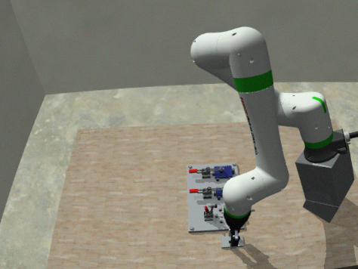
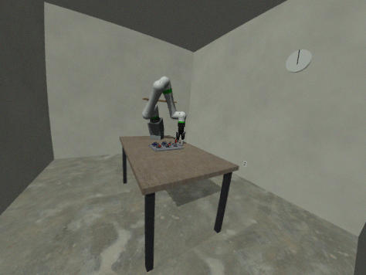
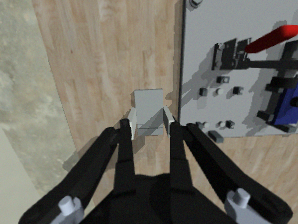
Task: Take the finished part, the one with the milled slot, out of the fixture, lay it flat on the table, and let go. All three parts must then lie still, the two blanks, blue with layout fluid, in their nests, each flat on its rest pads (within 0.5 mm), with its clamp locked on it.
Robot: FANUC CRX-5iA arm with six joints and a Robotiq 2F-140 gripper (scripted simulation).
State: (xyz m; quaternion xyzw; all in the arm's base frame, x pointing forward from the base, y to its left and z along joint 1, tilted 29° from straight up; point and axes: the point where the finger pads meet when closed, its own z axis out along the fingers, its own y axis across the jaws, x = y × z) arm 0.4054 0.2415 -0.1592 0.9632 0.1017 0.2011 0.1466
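My gripper point(image 3: 149, 113) is shut on the finished part point(image 3: 148, 112), a pale grey block with a milled slot. The part is over the wooden table beside the fixture plate point(image 3: 235, 70), off its near edge; in the top view the part point(image 1: 229, 239) looks level and at or just above the table top under the gripper point(image 1: 235, 238). The fixture plate point(image 1: 214, 197) carries two blue blanks point(image 1: 223, 171) point(image 1: 218, 193) in the far and middle nests, with red clamp handles point(image 1: 193, 171) point(image 1: 193, 190) lying flat. The near nest's clamp handle point(image 1: 206, 208) stands raised.
The robot base point(image 1: 325, 185) stands on the table at the right. The arm's elbow point(image 1: 245, 189) hangs over the fixture's right side and hides part of it. The table's left edge point(image 3: 55, 100) runs close to the part in the wrist view.
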